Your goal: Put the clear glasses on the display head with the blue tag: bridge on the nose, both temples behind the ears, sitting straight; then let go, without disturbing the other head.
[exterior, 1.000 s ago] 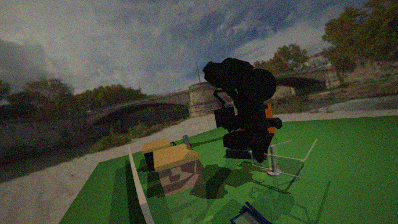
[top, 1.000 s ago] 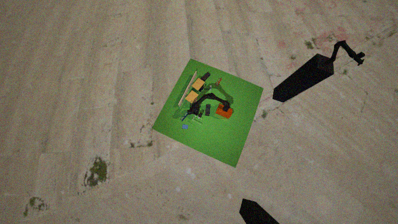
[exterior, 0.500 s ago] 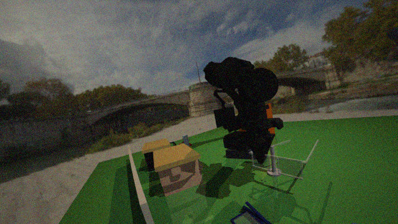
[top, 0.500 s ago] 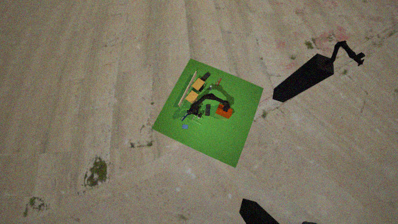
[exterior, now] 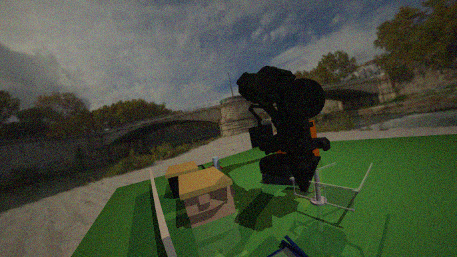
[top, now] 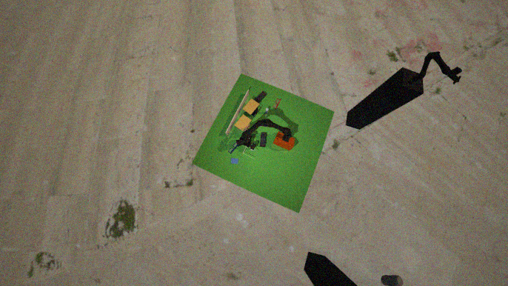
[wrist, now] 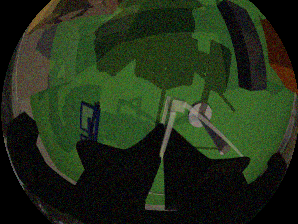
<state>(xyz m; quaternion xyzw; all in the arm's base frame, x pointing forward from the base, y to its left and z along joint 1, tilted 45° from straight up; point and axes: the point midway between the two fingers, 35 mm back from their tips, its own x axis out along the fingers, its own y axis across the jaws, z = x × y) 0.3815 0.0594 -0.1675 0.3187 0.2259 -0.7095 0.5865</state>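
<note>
The end effector (top: 241, 144) (exterior: 304, 189) (wrist: 162, 128) is gripping the clear glasses (top: 244, 150) (exterior: 357, 190) (wrist: 177, 106) beside a slim post (exterior: 317, 188) (wrist: 200, 115); placement seems to be pending, probably needing a clearing lift, then alignment.

The thin, pale-framed clear glasses (top: 244, 150) (exterior: 333, 186) (wrist: 177, 106) are held with temples unfolded, above the green mat (top: 274, 181) (exterior: 416, 186) (wrist: 255, 115).

The mat (top: 281, 178) (exterior: 413, 186) (wrist: 125, 92) looks matt and smooth, in flat green, while the ground around it (top: 92, 92) looks rough, like worn stone or concrete. The clear glasses (exterior: 336, 186) (wrist: 178, 106) have thin, pale frame parts which look like smooth plastic, with see-through lenses. The robot arm (top: 267, 122) (exterior: 283, 110) looks dark and matt, and the tan block tops (top: 252, 107) (exterior: 204, 181) have a plain, dull surface.
</note>
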